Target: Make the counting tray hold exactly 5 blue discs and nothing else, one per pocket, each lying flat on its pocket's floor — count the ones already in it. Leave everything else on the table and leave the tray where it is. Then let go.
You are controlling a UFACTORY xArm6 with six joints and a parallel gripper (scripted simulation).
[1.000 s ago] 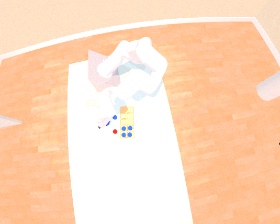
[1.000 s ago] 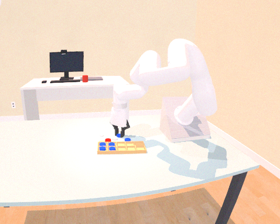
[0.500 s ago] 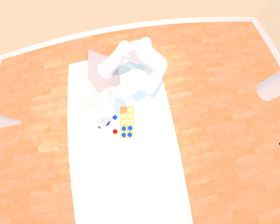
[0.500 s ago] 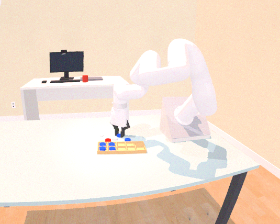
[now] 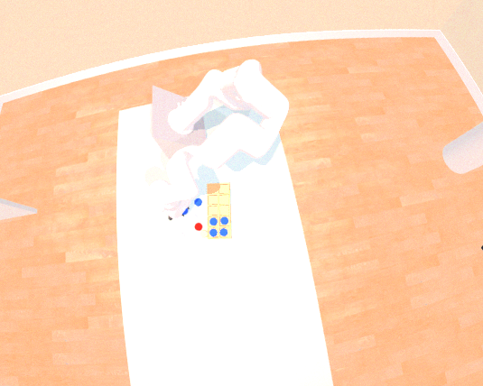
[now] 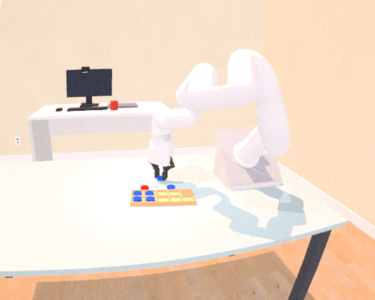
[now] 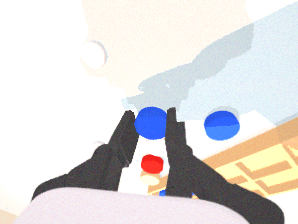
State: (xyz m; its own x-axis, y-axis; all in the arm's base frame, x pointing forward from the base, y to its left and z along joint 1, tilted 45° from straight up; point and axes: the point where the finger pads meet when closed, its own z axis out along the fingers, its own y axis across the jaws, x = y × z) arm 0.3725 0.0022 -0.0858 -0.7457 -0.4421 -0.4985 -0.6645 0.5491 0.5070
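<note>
The wooden counting tray (image 5: 218, 210) lies on the white table and also shows in the exterior view (image 6: 163, 197). Several blue discs (image 5: 218, 226) fill the pockets at one end of it, one per pocket. My gripper (image 7: 151, 123) is shut on a blue disc (image 7: 150, 122), low over the table beside the tray; it also shows in the exterior view (image 6: 160, 177). Another blue disc (image 7: 221, 125) lies loose on the table near the tray (image 5: 198, 202). A red disc (image 7: 152, 163) lies on the table beside the tray (image 5: 199, 226).
A white disc (image 7: 93, 54) lies on the table farther from the tray. The arm's base block (image 6: 244, 162) stands at the table's back. A desk with a monitor (image 6: 89, 84) stands behind the table.
</note>
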